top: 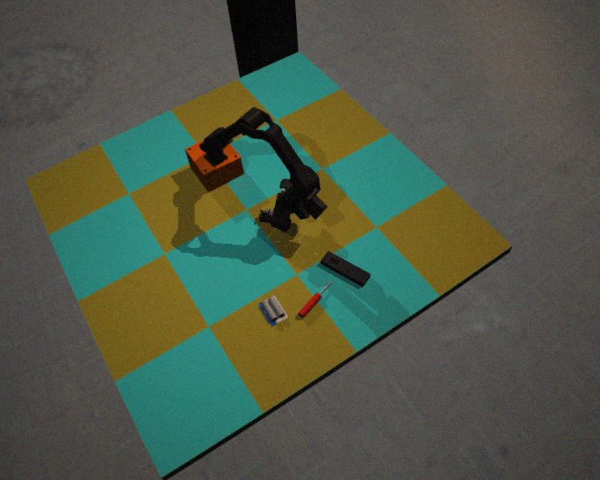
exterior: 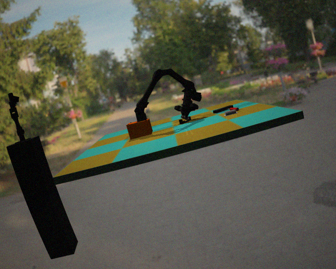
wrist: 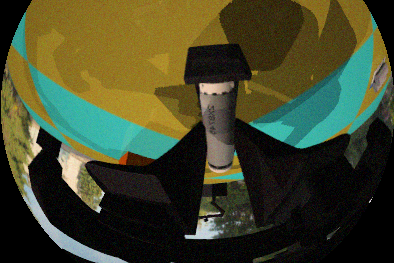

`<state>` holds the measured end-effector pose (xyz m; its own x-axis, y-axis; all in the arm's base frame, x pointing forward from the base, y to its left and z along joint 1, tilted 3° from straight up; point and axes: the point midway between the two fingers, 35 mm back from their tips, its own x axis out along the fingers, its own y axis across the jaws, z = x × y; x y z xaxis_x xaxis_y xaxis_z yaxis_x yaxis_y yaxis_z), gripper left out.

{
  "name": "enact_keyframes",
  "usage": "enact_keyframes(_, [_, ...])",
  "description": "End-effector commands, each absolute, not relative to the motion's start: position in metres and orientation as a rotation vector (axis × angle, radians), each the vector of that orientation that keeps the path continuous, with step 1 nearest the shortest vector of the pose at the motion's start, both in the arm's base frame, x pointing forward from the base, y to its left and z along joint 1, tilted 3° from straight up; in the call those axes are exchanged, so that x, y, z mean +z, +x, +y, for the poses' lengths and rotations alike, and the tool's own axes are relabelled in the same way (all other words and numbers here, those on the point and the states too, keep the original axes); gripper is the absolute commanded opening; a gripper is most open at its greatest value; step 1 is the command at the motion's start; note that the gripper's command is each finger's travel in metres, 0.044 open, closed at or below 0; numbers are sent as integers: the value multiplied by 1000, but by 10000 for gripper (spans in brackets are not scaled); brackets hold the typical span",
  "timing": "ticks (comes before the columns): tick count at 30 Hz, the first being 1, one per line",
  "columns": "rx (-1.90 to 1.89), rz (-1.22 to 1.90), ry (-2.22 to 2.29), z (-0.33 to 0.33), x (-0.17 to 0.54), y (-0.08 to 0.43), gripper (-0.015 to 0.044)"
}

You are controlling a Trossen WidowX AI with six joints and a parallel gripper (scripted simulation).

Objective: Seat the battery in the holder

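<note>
The arm point(top: 278, 149) rises from its orange base point(top: 214, 166), arches over and bends down steeply. Its pincer point(wrist: 220, 141) points downward, low above the surface, closed on a grey battery point(wrist: 218, 126).

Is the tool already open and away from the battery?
No, the tool is shut on the battery, its fingers on both sides.
</note>
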<state>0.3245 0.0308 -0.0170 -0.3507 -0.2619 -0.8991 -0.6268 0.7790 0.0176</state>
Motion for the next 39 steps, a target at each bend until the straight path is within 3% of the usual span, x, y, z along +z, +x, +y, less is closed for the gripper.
enact_keyframes(1, [452, 1905, -654, 33, -18, 328, 65])
enact_keyframes(39, [521, 1716, -563, 26, -27, 322, 65])
